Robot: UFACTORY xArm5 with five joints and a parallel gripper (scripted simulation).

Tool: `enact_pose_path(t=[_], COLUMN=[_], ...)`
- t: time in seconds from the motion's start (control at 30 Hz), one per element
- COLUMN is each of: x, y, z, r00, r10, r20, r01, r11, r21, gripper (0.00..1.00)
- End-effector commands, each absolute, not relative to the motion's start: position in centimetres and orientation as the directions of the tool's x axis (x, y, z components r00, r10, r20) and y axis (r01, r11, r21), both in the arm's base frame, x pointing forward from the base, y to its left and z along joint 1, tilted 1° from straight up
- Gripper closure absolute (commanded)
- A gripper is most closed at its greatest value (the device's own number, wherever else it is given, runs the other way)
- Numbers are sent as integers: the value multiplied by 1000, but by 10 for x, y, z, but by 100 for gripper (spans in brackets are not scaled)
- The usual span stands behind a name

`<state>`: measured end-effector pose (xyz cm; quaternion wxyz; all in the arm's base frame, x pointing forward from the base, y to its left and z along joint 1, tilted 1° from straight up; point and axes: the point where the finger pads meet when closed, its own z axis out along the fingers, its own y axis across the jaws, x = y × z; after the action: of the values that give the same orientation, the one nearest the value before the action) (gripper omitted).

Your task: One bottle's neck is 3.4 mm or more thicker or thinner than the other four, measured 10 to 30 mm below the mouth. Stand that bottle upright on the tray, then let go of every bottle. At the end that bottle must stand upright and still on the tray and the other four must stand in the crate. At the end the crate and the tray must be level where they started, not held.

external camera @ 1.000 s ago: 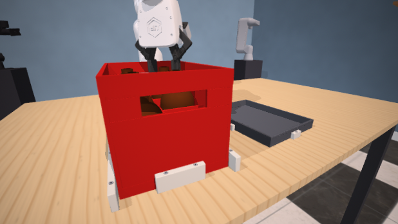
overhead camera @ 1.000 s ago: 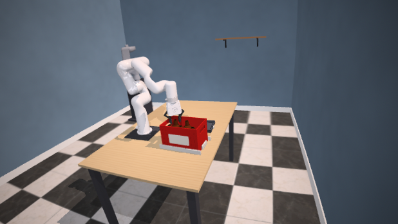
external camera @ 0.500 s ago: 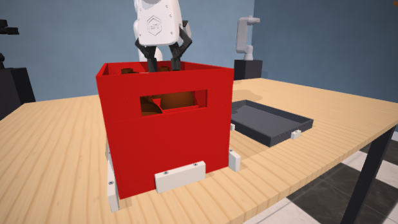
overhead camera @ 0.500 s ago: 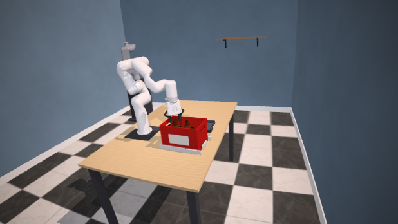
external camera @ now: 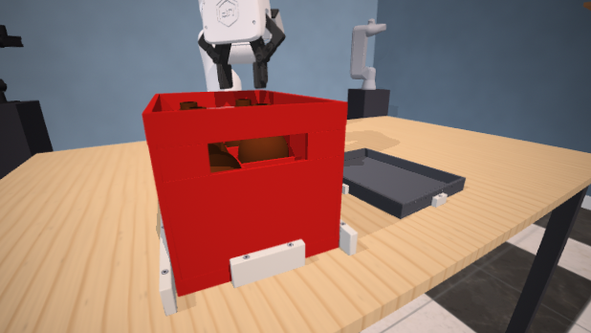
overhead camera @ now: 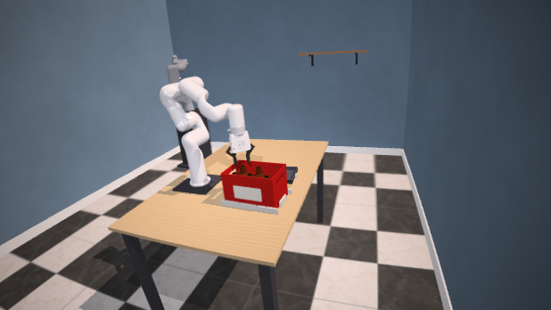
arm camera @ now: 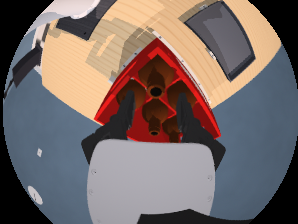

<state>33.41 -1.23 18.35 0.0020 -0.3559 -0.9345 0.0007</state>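
A red crate (external camera: 246,187) stands on the wooden table and holds several brown bottles (arm camera: 154,103). Their mouths (external camera: 243,102) show just above the rim, and a brown body (external camera: 263,149) shows through the side window. My gripper (external camera: 241,78) hangs just above the crate's far side, fingers apart and empty. It also shows in the top view (overhead camera: 240,163) and in the wrist view (arm camera: 154,117). The dark grey tray (external camera: 399,179) lies empty to the right of the crate, and shows in the wrist view (arm camera: 221,35) too.
White stop blocks (external camera: 268,261) hold the crate at its base, and a small one (external camera: 439,199) sits at the tray's corner. The arm's base (overhead camera: 196,180) stands on a black plate beside the table. A second grey arm (external camera: 364,53) stands on a pedestal behind.
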Motion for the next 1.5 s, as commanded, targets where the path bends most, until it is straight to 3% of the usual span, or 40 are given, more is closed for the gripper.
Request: enact_pose_path(t=[0.0, 0.37, 0.77, 0.8, 1.47], x=[334, 334, 334, 334, 334], y=[-12, -11, -11, -11, -11], z=[191, 222, 229, 229, 229], r00=[-747, -747, -747, -747, -747], r10=[665, 665, 665, 665, 665], r20=[3, 3, 3, 3, 3], r01=[665, 665, 665, 665, 665], r11=[747, 747, 747, 747, 747], r21=[-3, -3, -3, -3, -3], gripper=[35, 35, 35, 100, 100])
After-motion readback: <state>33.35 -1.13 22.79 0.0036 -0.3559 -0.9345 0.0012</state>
